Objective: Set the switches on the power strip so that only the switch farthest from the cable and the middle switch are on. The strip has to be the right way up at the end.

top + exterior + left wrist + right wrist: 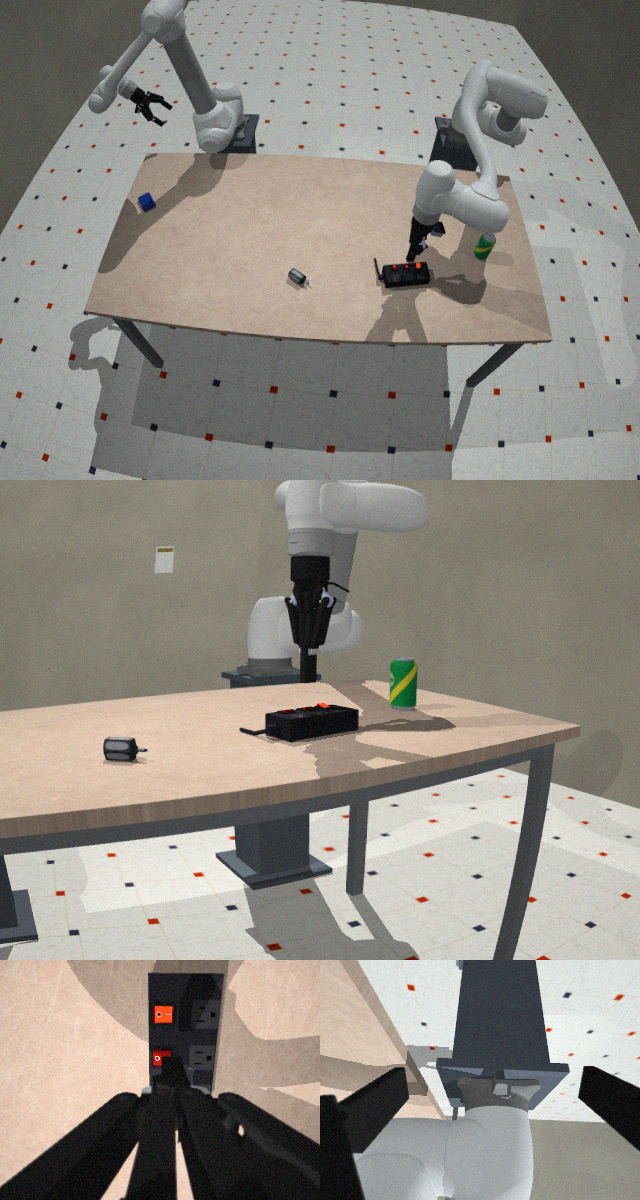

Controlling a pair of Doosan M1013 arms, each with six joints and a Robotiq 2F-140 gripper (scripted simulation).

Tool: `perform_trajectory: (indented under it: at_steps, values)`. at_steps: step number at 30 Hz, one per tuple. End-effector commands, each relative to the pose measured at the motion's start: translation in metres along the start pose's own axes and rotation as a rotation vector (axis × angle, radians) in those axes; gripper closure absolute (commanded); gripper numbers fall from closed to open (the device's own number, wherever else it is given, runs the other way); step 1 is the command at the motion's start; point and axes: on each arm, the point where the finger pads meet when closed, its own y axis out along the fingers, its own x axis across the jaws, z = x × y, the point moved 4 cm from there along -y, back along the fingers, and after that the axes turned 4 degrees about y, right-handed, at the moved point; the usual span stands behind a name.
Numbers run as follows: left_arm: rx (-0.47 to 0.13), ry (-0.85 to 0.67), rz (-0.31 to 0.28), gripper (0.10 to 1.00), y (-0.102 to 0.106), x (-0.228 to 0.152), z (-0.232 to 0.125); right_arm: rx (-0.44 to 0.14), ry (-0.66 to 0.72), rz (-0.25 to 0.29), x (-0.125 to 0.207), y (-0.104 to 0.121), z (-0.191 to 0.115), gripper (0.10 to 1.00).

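The black power strip (405, 280) (325, 725) (170, 987) lies right way up, its cable (376, 266) (250, 731) at the left in the top and exterior views. The switch farthest from the cable (418, 265) (323, 705) (163, 1014) is bright orange, lit. The middle switch (406, 266) (305, 708) (157, 1058) and the cable-side switch (394, 267) (287, 711) are darker red, unlit. My left gripper (410, 256) (308, 680) (170, 1071) is shut and empty, pointing down above the strip's switch side; in its wrist view it partly covers the middle switch and hides the cable-side one. My right gripper (166, 115) (493, 1082) is open and empty, away from the table.
A green can (484, 246) (403, 684) stands upright right of the strip. A small grey motor-like part (296, 276) (119, 749) lies left of the strip. A blue block (146, 202) lies near the table's left edge in the top view.
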Motion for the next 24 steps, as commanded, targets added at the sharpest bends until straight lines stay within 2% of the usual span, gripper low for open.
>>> perform_trajectory:
  at_steps: [1, 24]
  values:
    - [-0.001, 0.000, -0.002, 0.999, -0.001, 0.000, 0.000, 0.001, 0.000, 0.000, 0.000, 0.000, 0.000, 0.098]
    - [-0.001, 0.000, -0.002, 0.999, 0.022, 0.002, 0.000, 0.001, 0.000, 0.000, 0.000, 0.000, 0.000, 0.098]
